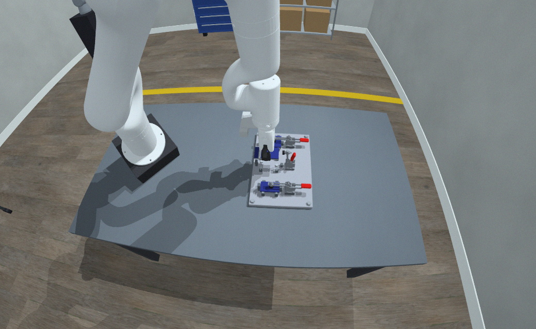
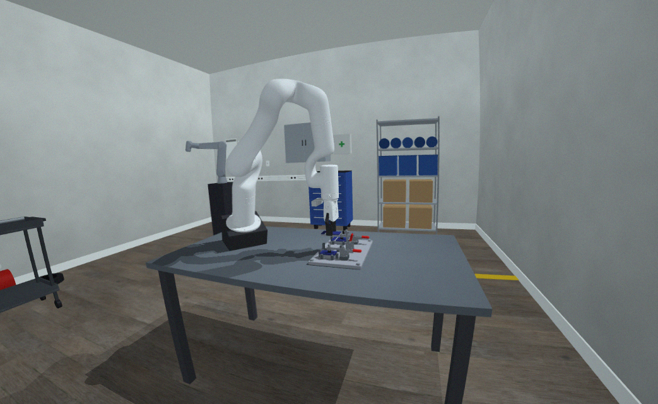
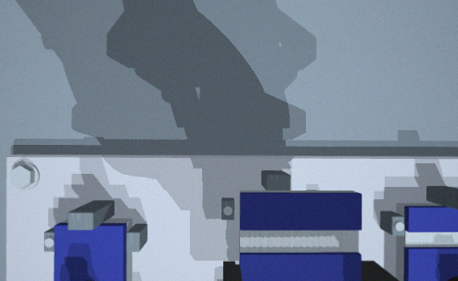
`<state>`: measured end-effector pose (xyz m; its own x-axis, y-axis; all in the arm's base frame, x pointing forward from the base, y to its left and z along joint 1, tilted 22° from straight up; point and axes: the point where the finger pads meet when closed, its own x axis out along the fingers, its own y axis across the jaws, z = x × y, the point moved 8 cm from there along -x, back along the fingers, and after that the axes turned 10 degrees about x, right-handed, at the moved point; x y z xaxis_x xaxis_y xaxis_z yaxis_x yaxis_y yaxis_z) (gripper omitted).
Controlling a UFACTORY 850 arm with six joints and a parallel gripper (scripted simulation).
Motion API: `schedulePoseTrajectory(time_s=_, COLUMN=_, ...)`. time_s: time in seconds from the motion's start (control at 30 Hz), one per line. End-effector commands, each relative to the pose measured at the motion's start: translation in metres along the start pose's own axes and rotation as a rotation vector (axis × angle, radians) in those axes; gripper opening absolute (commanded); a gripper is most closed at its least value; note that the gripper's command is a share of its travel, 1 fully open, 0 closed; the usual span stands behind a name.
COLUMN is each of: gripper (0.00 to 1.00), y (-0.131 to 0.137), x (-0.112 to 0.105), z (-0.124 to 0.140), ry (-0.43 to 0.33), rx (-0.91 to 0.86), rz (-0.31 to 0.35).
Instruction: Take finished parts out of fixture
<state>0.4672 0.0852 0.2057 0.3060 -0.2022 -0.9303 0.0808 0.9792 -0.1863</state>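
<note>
From above, the grey counter (image 1: 343, 229) carries a pale fixture plate (image 1: 302, 171) right of its middle, nearer the far edge than the near one. Three stations run across the plate, each with a toggle clamp; the middle clamp (image 1: 291, 160) has its red handle tipped up, while the far clamp (image 1: 296, 141) and the near clamp (image 1: 298, 186) lie flat. The tool (image 1: 265, 154) points straight down over the middle station, shut partway on a slotted blue part (image 1: 273, 154). The near blue part (image 1: 268, 187) sits under its clamp.

From the side, the tool (image 2: 329, 224) hangs just above the plate (image 2: 360, 262), and the held block looks lifted slightly off its seat, though it is too small here to be sure.

At the wrist, the held part (image 3: 300, 211) fills the lower middle, its pale milled slot running across it, with dark finger (image 3: 376, 270) material at its lower corners. A plain blue block (image 3: 90, 246) with no visible slot sits to one side, likely the blank; another slotted block (image 3: 440, 219) is at the other.

The risk now is catching the locating pins (image 3: 228, 209) or the neighbouring blocks if the lift is not straight, which could twist the part in the grip or nudge the blank. A shallow hold could also let it slip on the way to bare counter.
</note>
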Motion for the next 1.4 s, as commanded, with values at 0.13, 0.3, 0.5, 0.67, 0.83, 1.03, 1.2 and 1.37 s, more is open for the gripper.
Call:
schedulePoseTrajectory(time_s=0.13, gripper=0.0, y=0.0, x=0.0, z=0.001, ry=-0.001, rx=0.0, rz=0.0)
schedulePoseTrajectory(time_s=0.3, gripper=0.0, y=0.0, x=0.0, z=0.001, ry=-0.001, rx=0.0, rz=0.0)
schedulePoseTrajectory(time_s=0.5, gripper=0.0, y=0.0, x=0.0, z=0.001, ry=-0.001, rx=0.0, rz=0.0)
schedulePoseTrajectory(time_s=0.67, gripper=0.0, y=0.0, x=0.0, z=0.0, ry=-0.001, rx=0.0, rz=0.0)
schedulePoseTrajectory(time_s=0.83, gripper=0.0, y=0.002, x=0.0, z=0.0, ry=-0.001, rx=0.0, rz=0.0)
schedulePoseTrajectory(time_s=1.03, gripper=0.0, y=0.007, x=0.0, z=-0.001, ry=-0.001, rx=0.0, rz=0.0)
schedulePoseTrajectory(time_s=1.2, gripper=0.0, y=0.012, x=0.0, z=-0.001, ry=-0.001, rx=0.0, rz=0.0)
schedulePoseTrajectory(time_s=1.37, gripper=0.0, y=0.022, x=0.0, z=-0.003, ry=-0.001, rx=0.0, rz=0.0)
